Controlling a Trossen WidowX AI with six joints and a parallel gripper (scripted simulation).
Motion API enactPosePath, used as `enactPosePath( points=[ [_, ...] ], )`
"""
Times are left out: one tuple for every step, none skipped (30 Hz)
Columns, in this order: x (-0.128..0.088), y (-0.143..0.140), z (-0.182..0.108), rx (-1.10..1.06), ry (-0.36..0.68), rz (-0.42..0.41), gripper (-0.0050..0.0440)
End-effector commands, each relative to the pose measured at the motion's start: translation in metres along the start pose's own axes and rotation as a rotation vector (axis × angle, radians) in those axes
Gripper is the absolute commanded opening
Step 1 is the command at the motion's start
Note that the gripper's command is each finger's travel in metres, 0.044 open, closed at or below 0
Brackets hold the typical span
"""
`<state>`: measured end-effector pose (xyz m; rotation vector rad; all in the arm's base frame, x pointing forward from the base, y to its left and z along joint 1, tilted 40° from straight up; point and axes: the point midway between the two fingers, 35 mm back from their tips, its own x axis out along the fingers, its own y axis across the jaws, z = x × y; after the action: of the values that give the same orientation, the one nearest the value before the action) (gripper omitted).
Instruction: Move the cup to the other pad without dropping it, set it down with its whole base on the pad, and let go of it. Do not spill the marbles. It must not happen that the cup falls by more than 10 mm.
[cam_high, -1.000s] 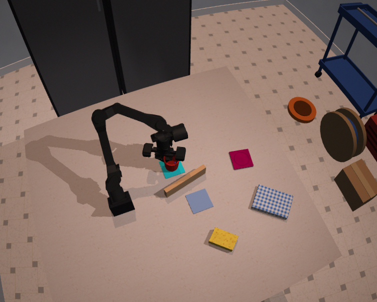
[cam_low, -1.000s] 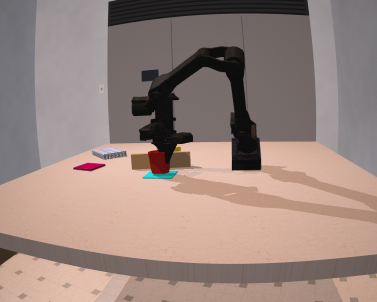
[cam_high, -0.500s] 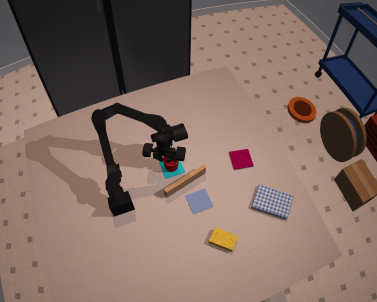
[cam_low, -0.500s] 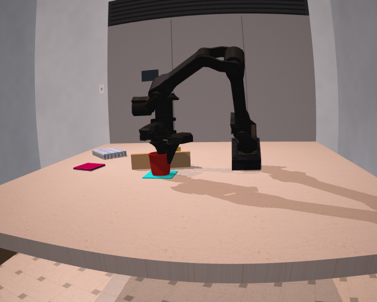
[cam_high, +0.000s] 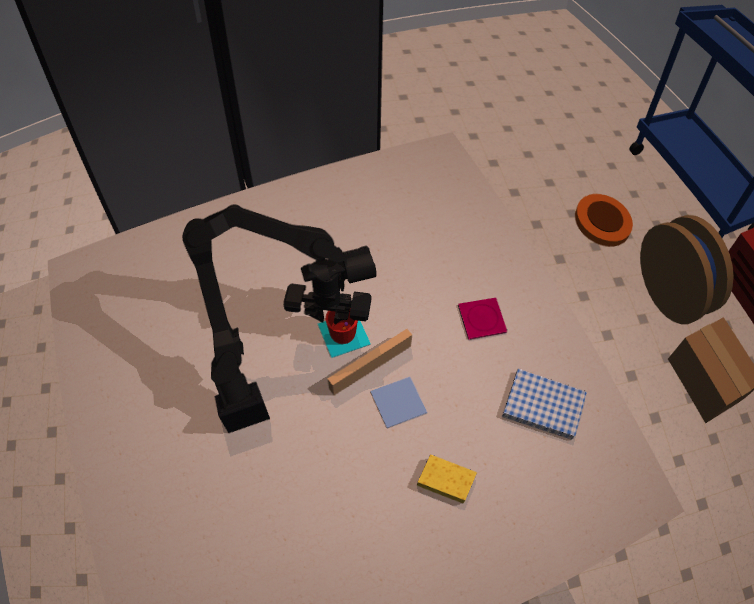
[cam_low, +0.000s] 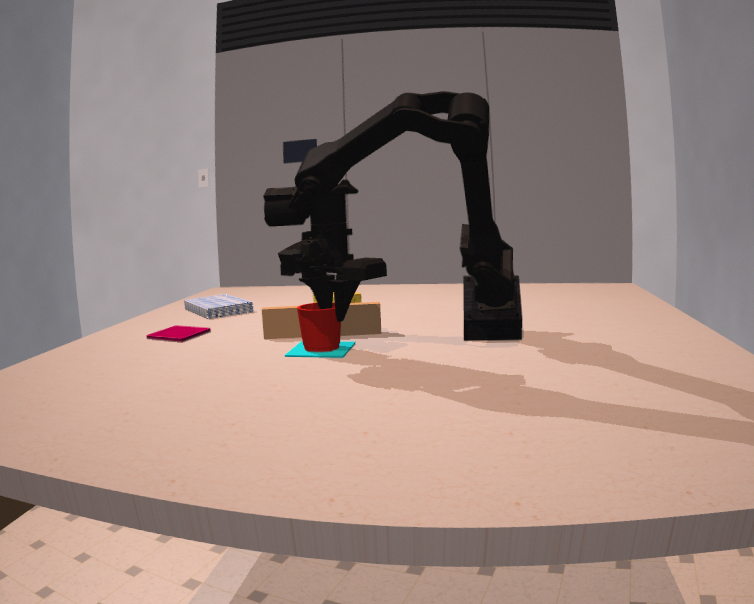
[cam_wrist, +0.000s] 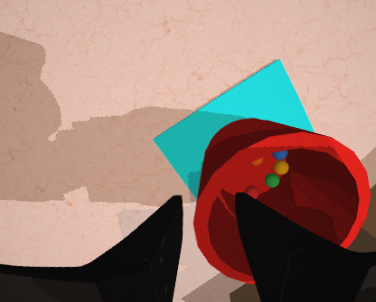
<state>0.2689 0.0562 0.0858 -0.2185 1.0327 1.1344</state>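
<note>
Fig.: release phase at the destination pad, shown in top, exterior & wrist views.

The red cup stood upright on the cyan pad, w/ its base seated on the pad as far as the exterior view showed; from the top view the cup sat toward the pad's arm-side edge, so whether the whole base lay inside the edge cannot be told for certain. The gripper was parted, straddling the cup's near wall: one finger outside the cup, the other dipping inside the rim. A visible gap separated the outer finger from the wall; the inner finger's contact could not be judged. The tool was thus judged released, grasping nothing. Marbles (green, yellow, blue, red) lay on the cup's floor; none were seen on the table.

Other items: a wooden block just beside the cyan pad, a magenta pad well apart on the block's far side, a grey-blue square, a checked cloth & a yellow sponge, all apart from the cup.

Progress (judged): transfer & set-down appeared done, no spill evident. Remaining: widen the fingers fully & lift straight up w/o the inner finger catching the rim, which could tip the cup.
</note>
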Motion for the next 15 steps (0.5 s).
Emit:
enactPosePath(
  points=[
    [-0.015,-0.003,0.004,-0.016,-0.009,-0.022,0.0128],
    [-0.018,-0.003,0.004,-0.015,-0.009,-0.021,0.0128],
    [-0.020,-0.003,0.004,-0.015,-0.009,-0.021,0.0128],
    [-0.023,-0.003,0.004,-0.014,-0.009,-0.021,0.0128],
    [-0.025,-0.002,0.004,-0.014,-0.009,-0.020,0.0128],
    [-0.028,-0.002,0.003,-0.014,-0.009,-0.020,0.0128],
    [-0.031,-0.002,0.003,-0.013,-0.009,-0.019,0.0128],
    [-0.031,-0.002,0.003,-0.013,-0.009,-0.019,0.0128],
    [-0.031,-0.002,0.003,-0.013,-0.009,-0.019,0.0128],
    [-0.033,-0.002,0.003,-0.013,-0.009,-0.019,0.0128],
    [-0.036,-0.002,0.003,-0.013,-0.010,-0.019,0.0128],
    [-0.038,-0.001,0.003,-0.012,-0.010,-0.018,0.0128],
    [-0.040,-0.001,0.002,-0.012,-0.010,-0.018,0.0128],
    [-0.042,0.000,0.002,-0.012,-0.010,-0.017,0.0128],
    [-0.044,0.000,0.002,-0.012,-0.010,-0.017,0.0128]
  ],
)
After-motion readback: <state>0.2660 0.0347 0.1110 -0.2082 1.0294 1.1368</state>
